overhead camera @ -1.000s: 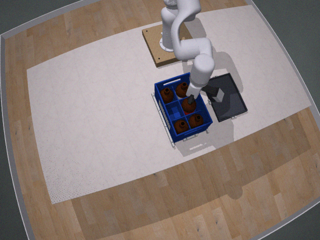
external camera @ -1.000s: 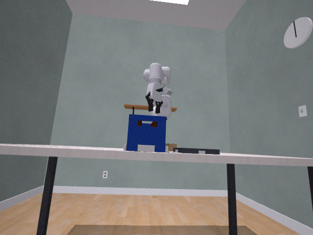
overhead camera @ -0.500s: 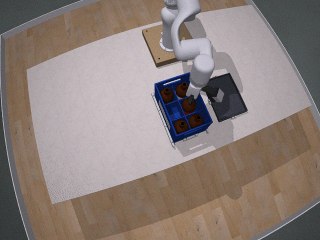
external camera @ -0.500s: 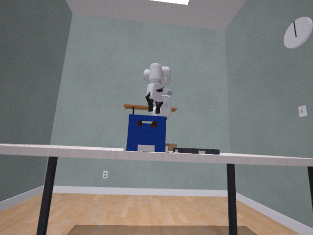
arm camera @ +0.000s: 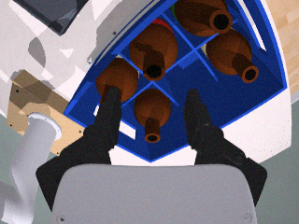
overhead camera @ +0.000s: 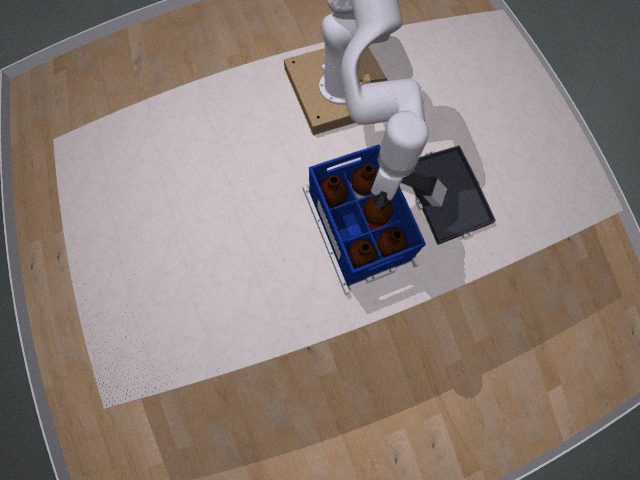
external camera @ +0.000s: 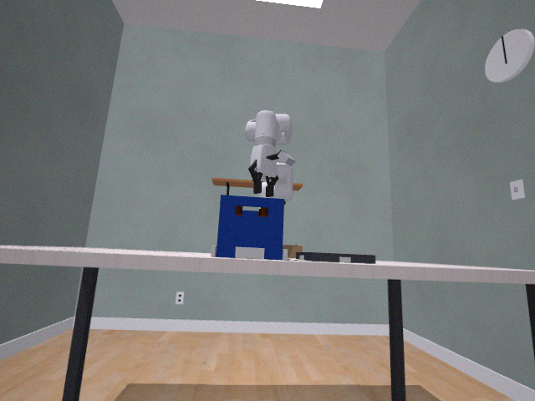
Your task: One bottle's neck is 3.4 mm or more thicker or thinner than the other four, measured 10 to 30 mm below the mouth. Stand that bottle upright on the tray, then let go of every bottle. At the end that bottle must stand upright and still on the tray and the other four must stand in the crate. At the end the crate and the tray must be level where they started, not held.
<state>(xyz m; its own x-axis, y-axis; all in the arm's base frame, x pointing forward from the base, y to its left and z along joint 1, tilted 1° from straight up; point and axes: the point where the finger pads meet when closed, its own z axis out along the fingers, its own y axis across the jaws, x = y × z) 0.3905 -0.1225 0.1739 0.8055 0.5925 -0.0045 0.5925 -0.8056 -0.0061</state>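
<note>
Five brown bottles with narrow necks are held in the blue crate (overhead camera: 356,277) (external camera: 250,233) (arm camera: 252,100), one to a compartment, so that five of its six compartments are filled. In the row beside the tray, a bottle is seen at the arm-base end (overhead camera: 363,179) (arm camera: 117,81), another in the middle (overhead camera: 377,210) (arm camera: 153,47) and a third at the far end (overhead camera: 392,241) (arm camera: 201,19). In the other row, one bottle is set at the arm-base end (overhead camera: 333,190) (arm camera: 152,107) and one at the far end (overhead camera: 362,253) (arm camera: 229,51). Which neck is the odd one cannot be told.

Above the crate, the gripper (overhead camera: 381,200) (external camera: 263,190) (arm camera: 152,100) is pointed downward, its fingers partly spread with nothing pinched between them. In the exterior view, its tips are seen above the crate's rim.

The crate is bordered by pale brackets (overhead camera: 325,237) (external camera: 249,252) at its foot. Just beside it, the dark, shallow tray (overhead camera: 467,206) (external camera: 337,257) (arm camera: 53,16) is laid flat on the pale surface (overhead camera: 180,232) (external camera: 172,260) (arm camera: 266,131). The white arm (overhead camera: 405,136) (external camera: 264,129) (arm camera: 30,154) is mounted on a wooden base board (overhead camera: 305,93) (external camera: 293,251) (arm camera: 70,126). Farther out, a round clock (external camera: 510,56) is fixed to the green wall.

Over the blue crate (overhead camera: 384,269) (external camera: 250,233) (arm camera: 234,105), near the surface's (overhead camera: 206,232) (external camera: 150,260) (arm camera: 276,126) long edge opposite the arm's base, your hand (overhead camera: 381,200) (external camera: 263,190) (arm camera: 152,100) has shifted very slightly, direction too small to tell.
</note>
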